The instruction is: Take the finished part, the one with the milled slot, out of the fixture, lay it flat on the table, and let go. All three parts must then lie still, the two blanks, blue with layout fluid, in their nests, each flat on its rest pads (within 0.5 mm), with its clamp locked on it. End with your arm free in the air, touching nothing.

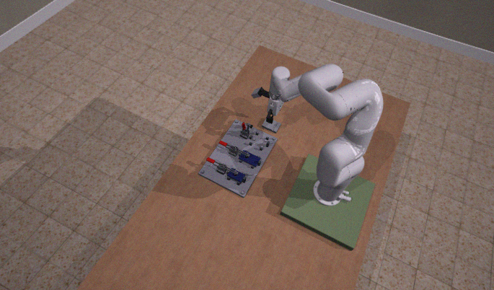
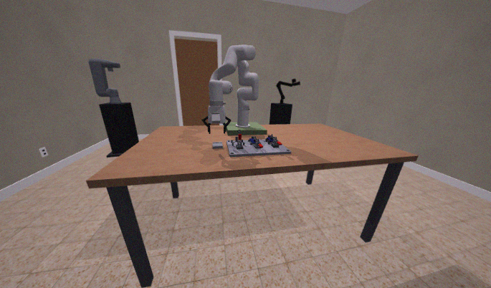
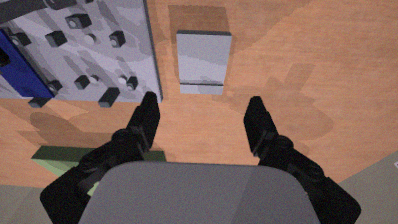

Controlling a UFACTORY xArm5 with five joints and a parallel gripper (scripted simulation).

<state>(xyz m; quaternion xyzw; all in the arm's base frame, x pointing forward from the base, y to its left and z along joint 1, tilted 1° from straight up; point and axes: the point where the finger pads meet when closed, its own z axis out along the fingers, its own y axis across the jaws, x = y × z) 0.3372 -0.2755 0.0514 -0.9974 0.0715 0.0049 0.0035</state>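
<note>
Finished part: the grey part (image 3: 204,61) lies flat on the desk (image 2: 340,143), just beside the edge of the fixture plate and apart from it. A dark line runs across it near one end; the wrist view does not show clearly whether this is the slot. In the top view the grey part (image 1: 271,125) sits off the plate's far corner; in the exterior view (image 2: 217,145) it sits to the left of the plate.

End effector: the end effector (image 3: 202,120) stands wide with nothing between its fingers. It hangs above the desk, clear of the grey part. In the exterior view the end effector (image 2: 216,126) is well above the desk surface.

Fixture plate: the grey fixture plate (image 1: 214,169) lies flat on the desk. The nest nearest the grey part holds no part; only its pegs and pads show.

Open clamp: the clamp (image 1: 244,128) at that nest has its red handle standing upright.

Blue blanks: one blank (image 1: 249,158) sits in the middle nest and the other blank (image 1: 236,175) in the last nest. Each has a clamp arm reaching onto it, with the red handle lying low.

Arm base: the white arm rises from a green base plate (image 1: 335,220) on the desk.
</note>
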